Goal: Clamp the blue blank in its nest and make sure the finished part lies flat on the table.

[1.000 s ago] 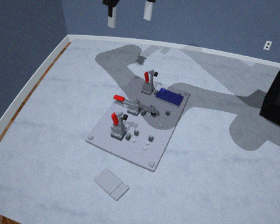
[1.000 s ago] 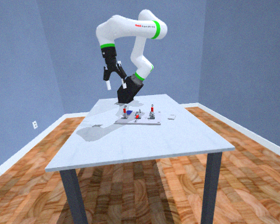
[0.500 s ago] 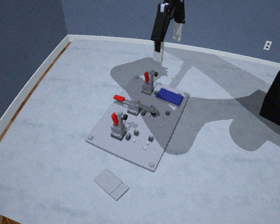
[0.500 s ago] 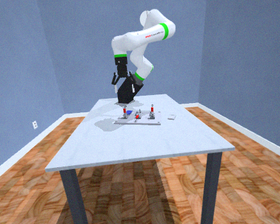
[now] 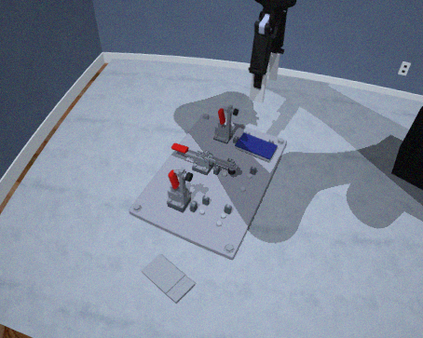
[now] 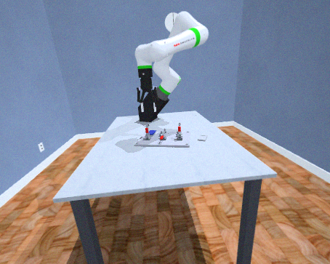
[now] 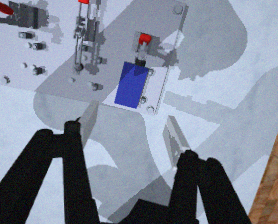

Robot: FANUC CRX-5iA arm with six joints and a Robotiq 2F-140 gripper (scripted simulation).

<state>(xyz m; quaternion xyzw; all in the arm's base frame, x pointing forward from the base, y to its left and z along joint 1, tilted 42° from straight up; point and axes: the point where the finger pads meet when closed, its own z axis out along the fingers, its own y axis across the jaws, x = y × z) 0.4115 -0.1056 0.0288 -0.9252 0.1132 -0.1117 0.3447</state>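
Gripper [image 5: 264, 85] hangs in the air above the far edge of the fixture plate [image 5: 247, 219], fingers part-closed w/ nothing between them; wrist view shows bare worktop [image 7: 125, 135] in the gap.

Blue blank [image 5: 256, 146] lies in the nest at the plate's far corner, closest to the gripper. Clamp beside it has its red handle [image 5: 222, 115] standing upright, bar not down on the blank. In the wrist view the blank [image 7: 131, 83] sits just past the fingertips, w/ that clamp's red handle [image 7: 145, 38] at its far end.

Middle clamp on the plate: red handle [image 5: 179, 147] laid flat, pointing away from the plate centre, bar stretched over its nest. Near clamp: red handle [image 5: 173, 178] upright, nest w/ small blocks & pads beside it.

Finished part [image 5: 168, 277], grey w/ a slot line across it, lies flat on the worktop just off the plate's near edge, apart from the plate.
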